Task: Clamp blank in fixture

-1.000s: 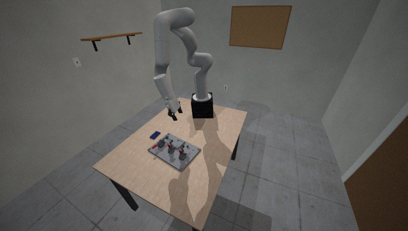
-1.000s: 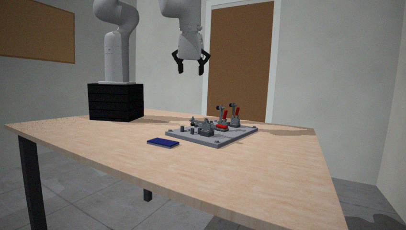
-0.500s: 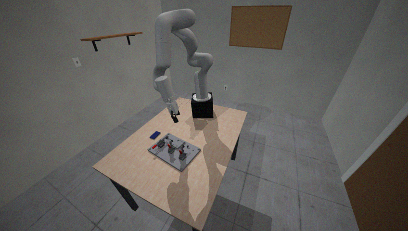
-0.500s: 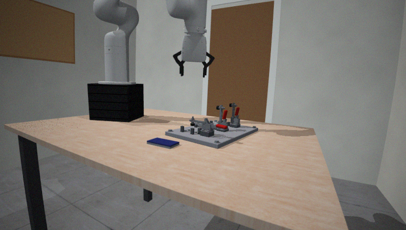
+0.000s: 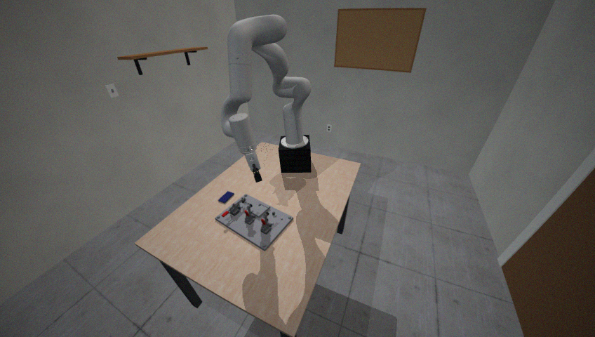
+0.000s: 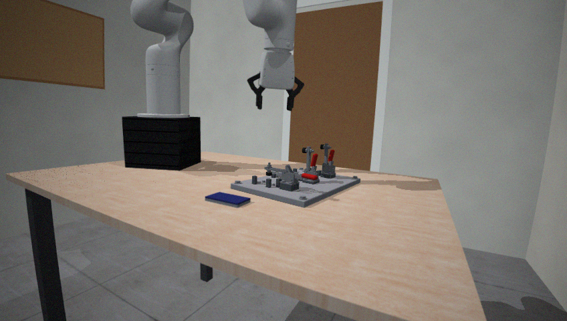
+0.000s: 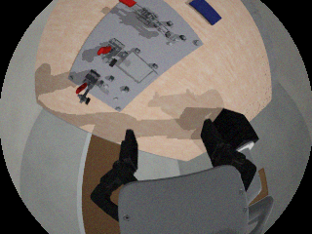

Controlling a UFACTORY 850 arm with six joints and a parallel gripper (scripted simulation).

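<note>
While the blue blank lies flat on the table beside the fixture plate, the clamping work is all still to do. A grey plate, probably the finished part, occupies the middle nest; it needs lifting out and laying flat before the blank goes in and gets locked. The gripper hangs above, fingers wide apart, holding nothing. The milled slot can't be made out, and clamp hardware hides the nest in the exterior view.

Workshop-like room | clamp fixture plate | bench-mounted robot arm
</note>
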